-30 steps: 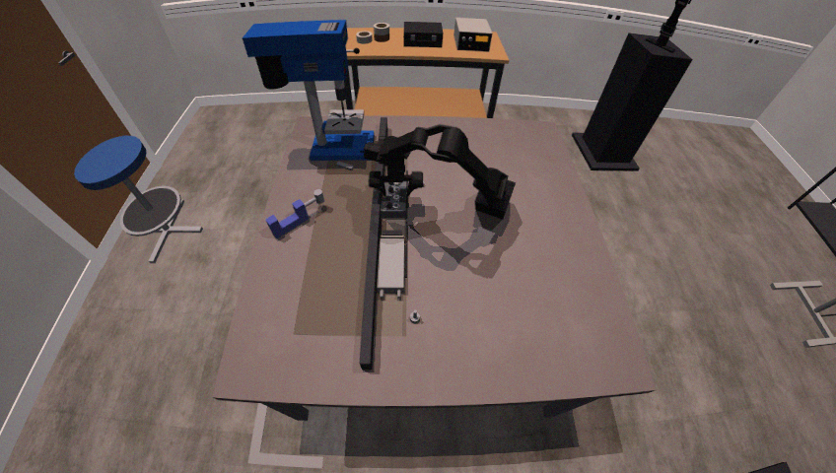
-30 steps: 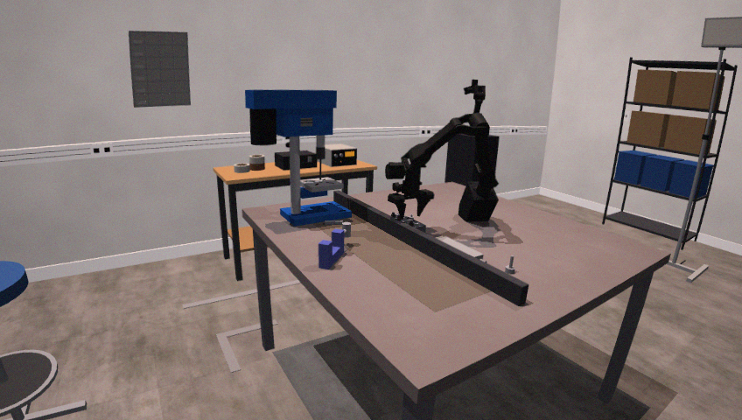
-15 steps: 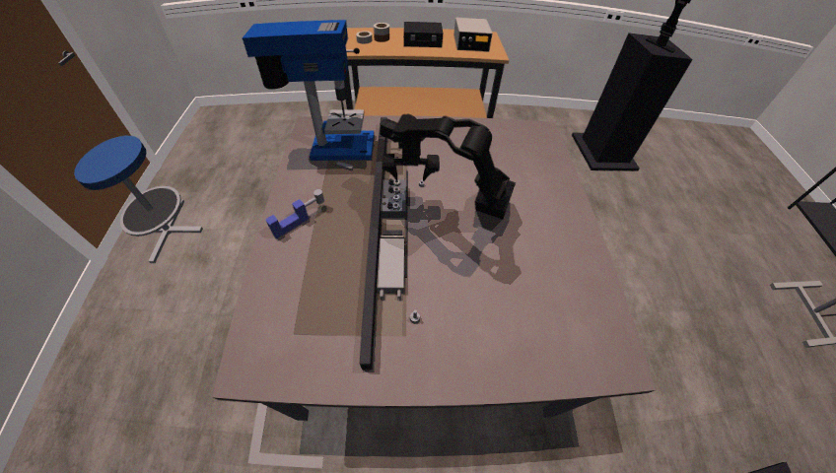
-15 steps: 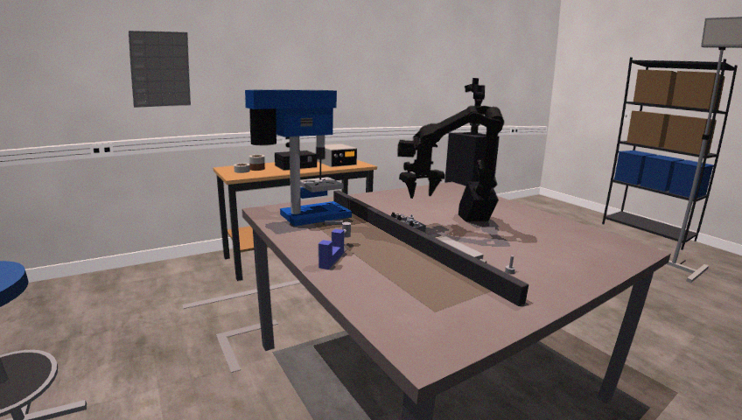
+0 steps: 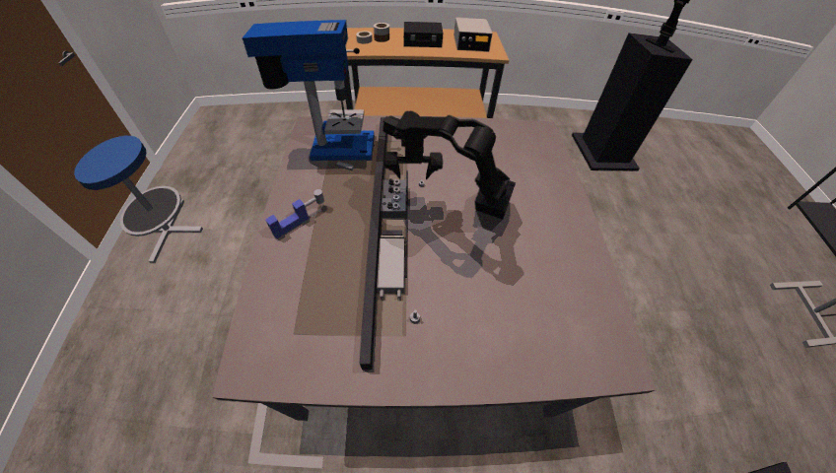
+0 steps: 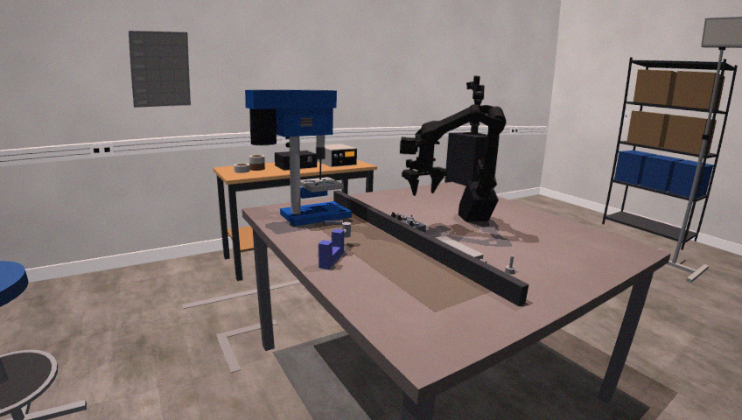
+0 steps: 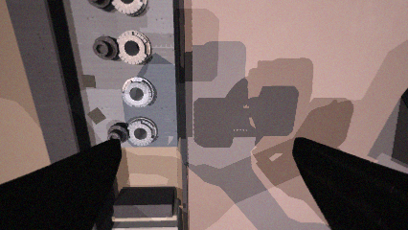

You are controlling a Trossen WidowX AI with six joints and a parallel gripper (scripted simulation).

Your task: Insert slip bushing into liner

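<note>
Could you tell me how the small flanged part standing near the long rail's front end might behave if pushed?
The flanged part stands wide head down, narrow stem up, so a low push would probably slide it, not tip it. It looks like rigid grey metal, likely heavy for its size. Knocked over, its round form might roll.

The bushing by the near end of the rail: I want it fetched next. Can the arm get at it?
Probably yes: the gripper is open and empty, and the bushing stands alone on the table, though well away.
</note>
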